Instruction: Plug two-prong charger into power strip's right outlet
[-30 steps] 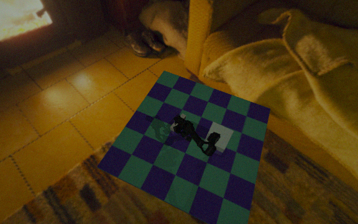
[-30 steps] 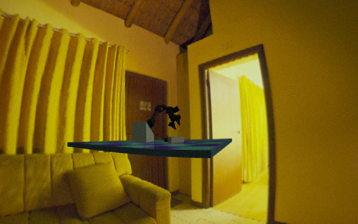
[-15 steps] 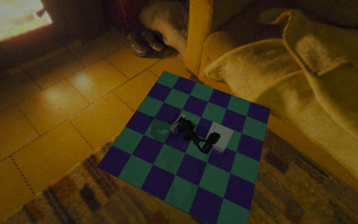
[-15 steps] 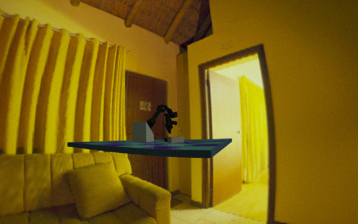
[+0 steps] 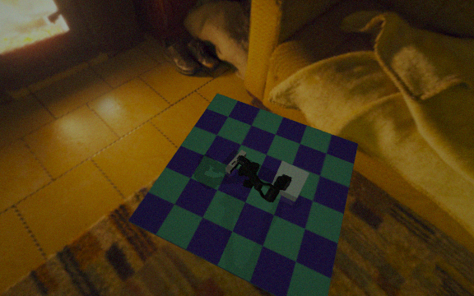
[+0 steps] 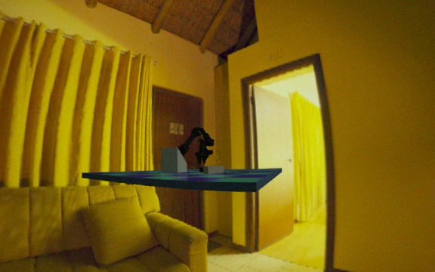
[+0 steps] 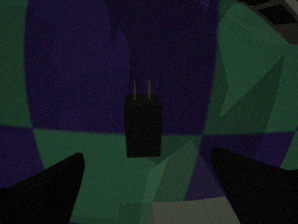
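Note:
The black charger [image 7: 143,131] lies on the checkered surface, centred in the wrist view, with its two thin prongs pointing to the top of that view. My gripper [image 7: 149,158] [image 6: 202,163] is open and empty. It hangs above the charger, pointing down, with one finger on either side of the charger's rear end in the wrist view and gaps between. The pale power strip [image 7: 292,33] [image 5: 233,164] [image 6: 214,169] is cut off at the upper right of the wrist view, with dark openings showing. The arm partly hides it in the top view, and its right outlet cannot be made out.
A large pale block [image 5: 299,177] [image 6: 170,160] stands by the arm's base; a pale surface [image 7: 195,212] shows at the bottom of the wrist view. The green and purple checkered tabletop [image 5: 249,222] [image 6: 236,185] has open edges all round. The arm's shadow crosses it.

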Controlling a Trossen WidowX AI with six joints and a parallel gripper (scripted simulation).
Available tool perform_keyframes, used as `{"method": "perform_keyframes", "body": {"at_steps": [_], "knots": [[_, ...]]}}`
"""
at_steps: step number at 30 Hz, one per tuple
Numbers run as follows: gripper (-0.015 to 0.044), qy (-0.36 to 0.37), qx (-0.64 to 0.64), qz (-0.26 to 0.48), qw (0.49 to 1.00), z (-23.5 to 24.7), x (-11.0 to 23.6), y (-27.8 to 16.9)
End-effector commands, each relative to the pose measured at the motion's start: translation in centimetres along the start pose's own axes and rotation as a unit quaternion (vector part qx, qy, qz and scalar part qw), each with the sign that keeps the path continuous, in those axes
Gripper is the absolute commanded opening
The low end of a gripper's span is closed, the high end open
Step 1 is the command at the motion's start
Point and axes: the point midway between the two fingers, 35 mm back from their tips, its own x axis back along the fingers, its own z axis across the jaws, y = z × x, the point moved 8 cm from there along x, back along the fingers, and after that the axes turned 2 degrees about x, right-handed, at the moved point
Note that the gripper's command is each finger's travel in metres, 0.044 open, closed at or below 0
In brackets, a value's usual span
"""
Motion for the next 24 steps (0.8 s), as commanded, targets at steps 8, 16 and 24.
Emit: {"method": "perform_keyframes", "body": {"at_steps": [8,16,24], "knots": [[0.044,0.003,-0.003,0.001,1.0,0.1,-1.5,0.1],[0.044,0.003,-0.004,0.001,1.0,0.1,-2.3,0.2],[0.044,0.003,-0.004,0.001,1.0,0.1,-3.6,0.3]]}}
